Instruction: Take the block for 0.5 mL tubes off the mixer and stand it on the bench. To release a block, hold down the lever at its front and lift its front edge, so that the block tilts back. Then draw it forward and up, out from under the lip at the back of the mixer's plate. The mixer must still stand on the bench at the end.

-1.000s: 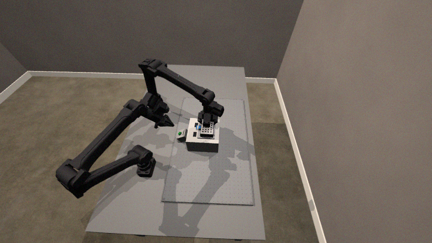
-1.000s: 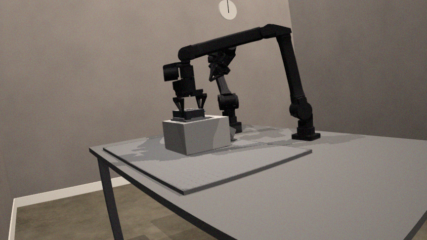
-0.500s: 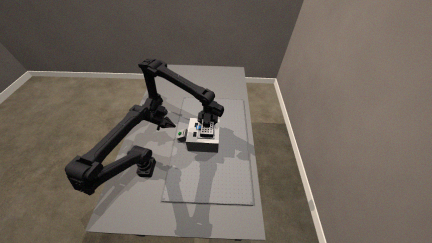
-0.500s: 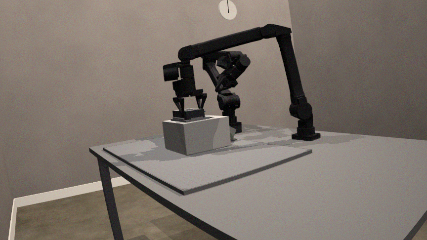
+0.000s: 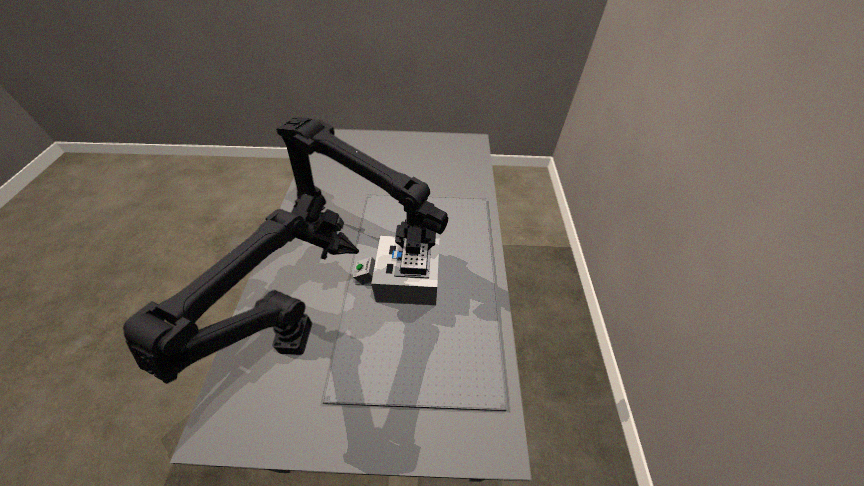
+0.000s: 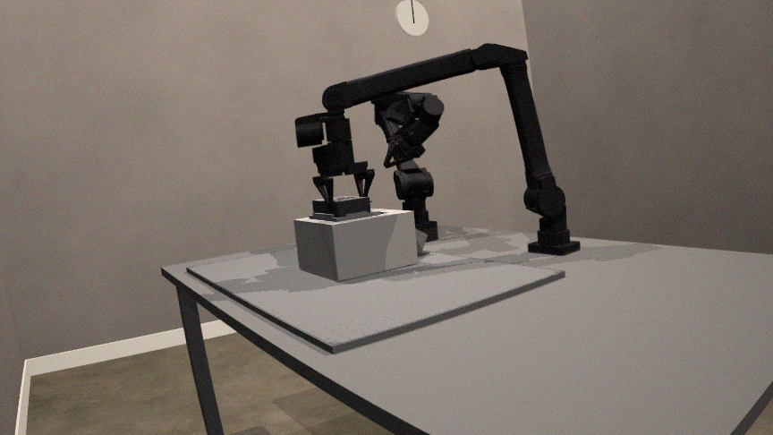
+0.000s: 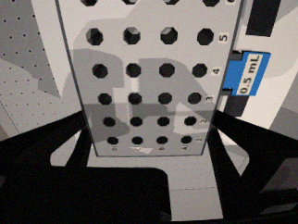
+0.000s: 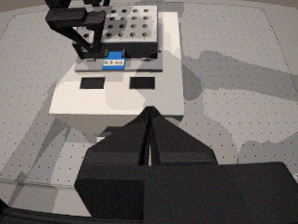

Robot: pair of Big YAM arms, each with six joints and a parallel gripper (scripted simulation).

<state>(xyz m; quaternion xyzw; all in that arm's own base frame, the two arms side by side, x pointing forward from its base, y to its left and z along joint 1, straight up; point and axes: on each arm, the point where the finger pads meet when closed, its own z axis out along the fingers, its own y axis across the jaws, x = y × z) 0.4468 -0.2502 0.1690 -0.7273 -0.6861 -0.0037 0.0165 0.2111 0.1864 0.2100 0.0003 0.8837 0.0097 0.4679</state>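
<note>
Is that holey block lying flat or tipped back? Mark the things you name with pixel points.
Flat: in the exterior view the block (image 5: 413,261) (image 6: 351,206) (image 7: 150,83) (image 8: 134,28) sits level on the white box (image 5: 404,292) (image 6: 356,246) (image 8: 171,102), its base parallel to the top.

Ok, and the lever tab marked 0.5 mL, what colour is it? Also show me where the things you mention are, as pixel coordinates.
Blue (image 5: 396,255) (image 7: 260,74) (image 8: 111,66), with a pale label; clearest in the left wrist view.
</note>
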